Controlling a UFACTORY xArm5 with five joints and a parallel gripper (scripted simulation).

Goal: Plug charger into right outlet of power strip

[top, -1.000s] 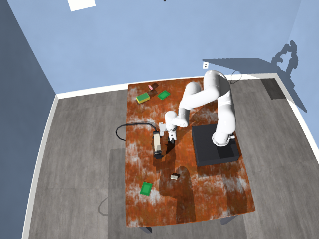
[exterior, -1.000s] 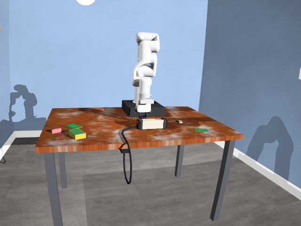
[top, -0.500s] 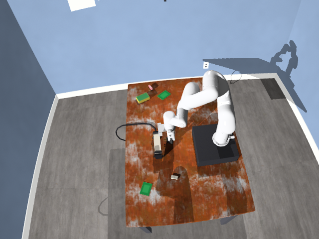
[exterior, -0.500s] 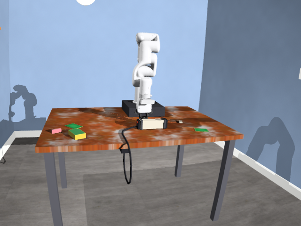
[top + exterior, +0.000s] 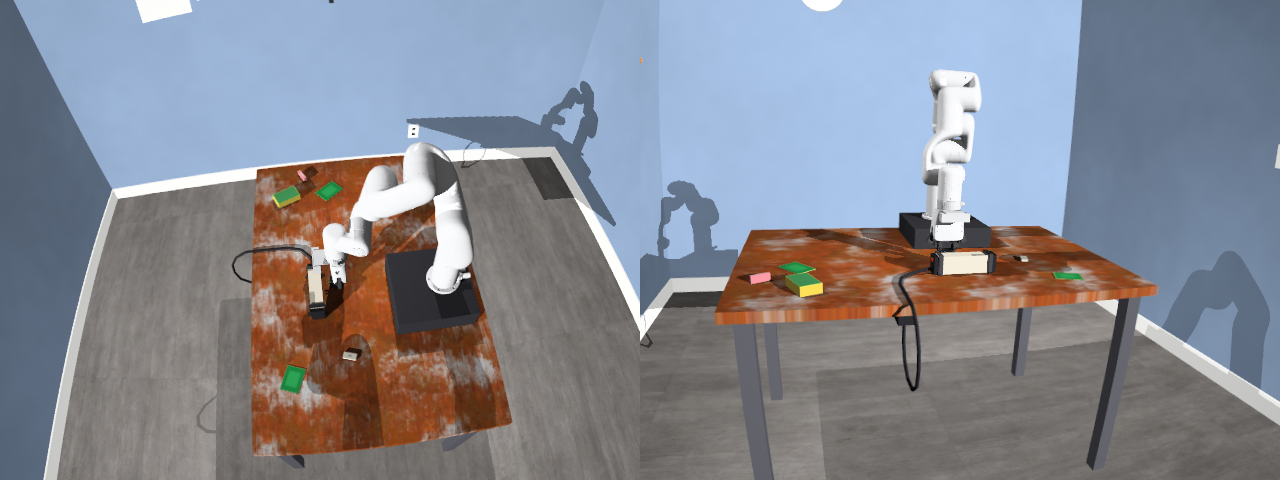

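Observation:
The cream power strip (image 5: 315, 289) with black ends lies mid-table; it also shows in the exterior view (image 5: 963, 262). Its black cable (image 5: 258, 256) runs off the table's edge. My gripper (image 5: 336, 279) points down right beside the strip, on the side towards my base and near the cable end; in the exterior view (image 5: 946, 246) it stands just behind the strip's left end. It is shut on a small dark thing, the charger (image 5: 333, 285), which the fingers mostly hide. I cannot tell whether the prongs touch the strip.
A small beige and dark block (image 5: 352, 354) lies on the table away from the strip. A green card (image 5: 293, 378) lies near it. A yellow-green sponge (image 5: 286, 196), a pink block (image 5: 301, 175) and another green card (image 5: 329, 190) lie at the other end. My black base (image 5: 431, 297) stands nearby.

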